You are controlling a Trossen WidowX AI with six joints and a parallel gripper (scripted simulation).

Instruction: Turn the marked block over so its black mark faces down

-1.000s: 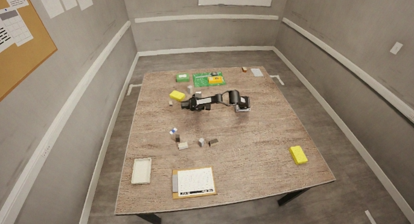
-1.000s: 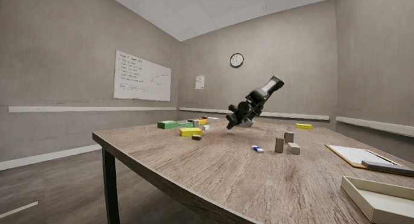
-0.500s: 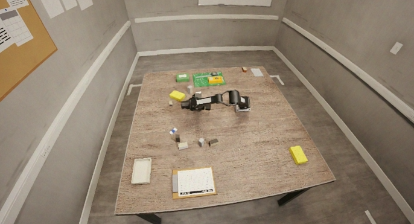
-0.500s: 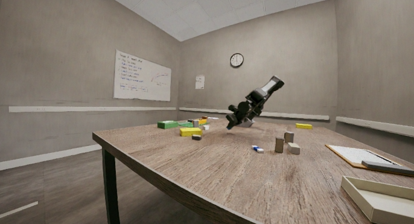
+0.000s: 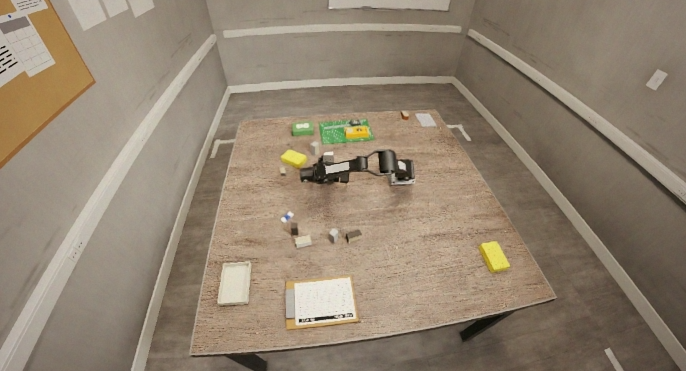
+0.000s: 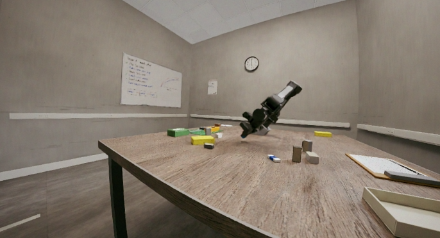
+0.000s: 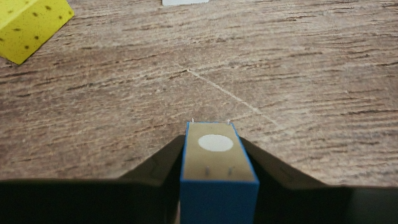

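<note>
From my wrist view I see the black parallel-jaw gripper [image 7: 219,165] pinching a small blue-sided rectangular block [image 7: 218,170], its dark fingers pressed against the block's two long blue flanks. The block's tan face with a pale round spot points up toward the camera; I cannot see any black mark from here. It hangs above the wood-grain table top [image 7: 300,75], not touching it, with a thin pale scratch line running across the boards just beyond it. At the far left corner of this view sits a yellow sponge with dark speckles [image 7: 27,22], well apart from the block. In the top view the black six-joint arm [image 5: 357,166] reaches leftward from its base near the table's middle, the gripper end near the yellow sponge [image 5: 293,158] and a small grey cube [image 5: 314,147]. The exterior view shows the arm tilted steeply down, its tip above the table surface [image 6: 224,170] with a glimpse of blue at the tip. Nearer the front, a cluster of small grey and brown blocks [image 5: 330,235] and a blue-and-white piece [image 5: 287,217] lie apart from the arm.
</note>
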